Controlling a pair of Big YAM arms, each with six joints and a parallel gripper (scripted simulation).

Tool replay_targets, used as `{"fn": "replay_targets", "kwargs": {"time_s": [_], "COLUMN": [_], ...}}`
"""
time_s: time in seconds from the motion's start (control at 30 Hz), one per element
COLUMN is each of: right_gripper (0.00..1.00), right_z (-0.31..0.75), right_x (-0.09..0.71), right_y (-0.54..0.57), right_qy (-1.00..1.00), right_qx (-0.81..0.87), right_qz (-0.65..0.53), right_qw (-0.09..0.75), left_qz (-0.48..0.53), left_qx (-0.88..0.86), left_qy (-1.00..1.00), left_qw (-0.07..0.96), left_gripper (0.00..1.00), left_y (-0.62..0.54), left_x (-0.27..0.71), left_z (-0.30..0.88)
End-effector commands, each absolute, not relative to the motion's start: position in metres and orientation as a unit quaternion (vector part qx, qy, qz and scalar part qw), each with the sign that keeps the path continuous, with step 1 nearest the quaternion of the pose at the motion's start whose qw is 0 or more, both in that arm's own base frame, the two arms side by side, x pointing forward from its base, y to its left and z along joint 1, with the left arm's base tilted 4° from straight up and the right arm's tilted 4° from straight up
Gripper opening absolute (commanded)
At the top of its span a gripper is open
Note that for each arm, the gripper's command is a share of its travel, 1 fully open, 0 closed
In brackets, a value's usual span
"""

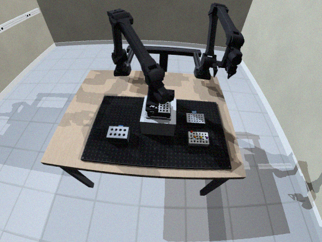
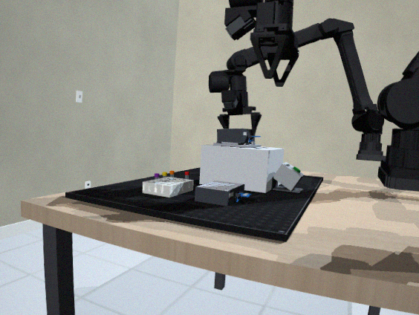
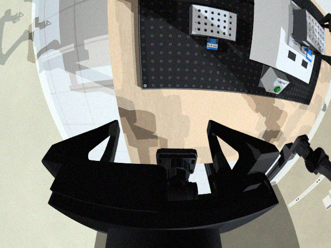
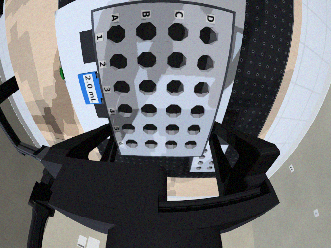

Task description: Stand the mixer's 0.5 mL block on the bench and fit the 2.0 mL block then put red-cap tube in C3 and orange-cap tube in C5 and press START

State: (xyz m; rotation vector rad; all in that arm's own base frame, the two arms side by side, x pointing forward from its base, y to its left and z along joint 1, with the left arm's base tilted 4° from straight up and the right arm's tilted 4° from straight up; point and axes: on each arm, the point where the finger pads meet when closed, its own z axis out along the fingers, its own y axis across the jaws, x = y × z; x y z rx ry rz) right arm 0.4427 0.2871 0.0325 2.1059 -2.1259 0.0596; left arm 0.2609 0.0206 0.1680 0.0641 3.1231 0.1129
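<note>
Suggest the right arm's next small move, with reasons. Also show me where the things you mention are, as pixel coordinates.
Probably raise the right fingers [image 2: 240, 128] straight up, clear of the 2.0 mL block [image 2: 232, 136] [image 4: 163, 79]: they stand open around it, it sits on the mixer [image 2: 234, 167], and the red-capped tube [image 1: 191, 131] [image 2: 186, 174] is still racked.
</note>
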Motion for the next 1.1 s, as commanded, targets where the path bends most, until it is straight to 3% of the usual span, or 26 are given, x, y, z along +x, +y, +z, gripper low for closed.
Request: {"fn": "replay_targets", "kwargs": {"time_s": [0.0,1.07], "right_gripper": [1.00,1.00], "right_z": [0.070,0.088], "right_x": [0.459,0.465], "right_y": [0.308,0.314], "right_qy": [-0.707,-0.711], "right_qx": [0.706,0.702], "right_qz": [0.029,0.030], "right_qw": [0.032,0.024], "left_qz": [0.034,0.033], "left_qx": [0.027,0.028], "left_qy": [0.999,0.999], "left_qw": [0.009,0.007], "left_gripper": [1.00,1.00], "left_y": [0.018,0.017], "left_x": [0.266,0.265], "left_z": [0.166,0.165]}}
